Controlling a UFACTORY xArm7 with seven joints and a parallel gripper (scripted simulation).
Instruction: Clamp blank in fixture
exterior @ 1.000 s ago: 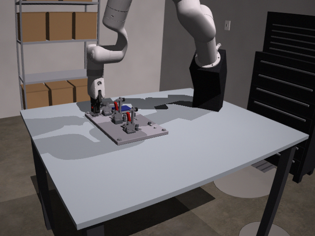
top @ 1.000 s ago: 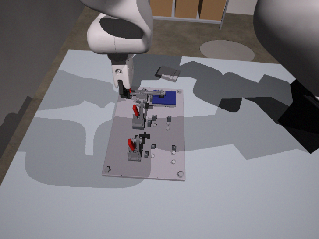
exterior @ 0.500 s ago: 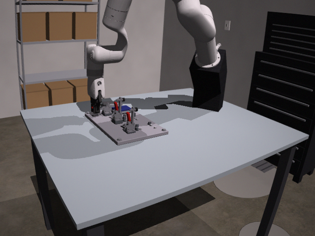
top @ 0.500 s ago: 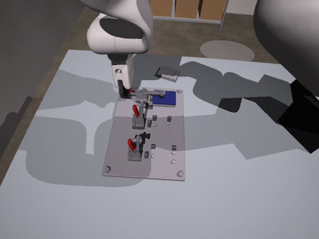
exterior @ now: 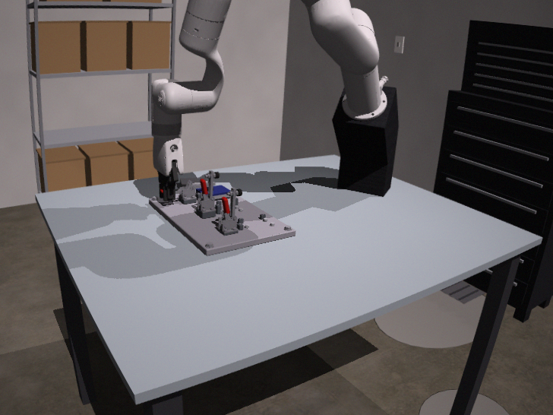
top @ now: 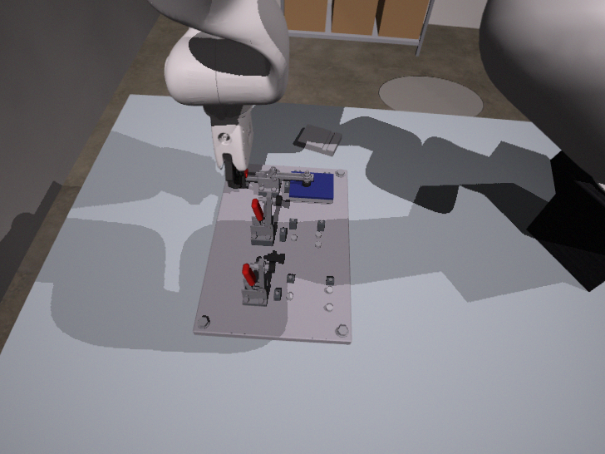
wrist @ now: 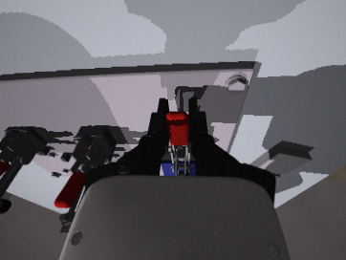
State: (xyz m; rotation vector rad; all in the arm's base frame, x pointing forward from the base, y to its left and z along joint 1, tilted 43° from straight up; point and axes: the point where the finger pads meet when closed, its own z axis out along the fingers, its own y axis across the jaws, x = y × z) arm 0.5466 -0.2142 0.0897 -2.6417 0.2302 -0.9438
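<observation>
The blue blank (top: 312, 186) lies in the far nest of the fixture plate (top: 276, 254), with that nest's clamp arm (top: 287, 176) lying across its top. My gripper (top: 237, 178) is shut on the red grip of that clamp's handle (wrist: 178, 127), which lies low and near level at the plate's far left corner. It also shows in the exterior view (exterior: 165, 191). The grey finished part with the milled slot (top: 317, 139) lies flat on the table beyond the plate. Whether the handle rests on its own stop I cannot tell.
Two more clamps on the plate stand open with red handles up, the middle one (top: 257, 209) and the near one (top: 248, 273), beside empty nests. The arm's black base (exterior: 365, 138) stands at the table's far right. Shelves with boxes (exterior: 102, 44) stand behind.
</observation>
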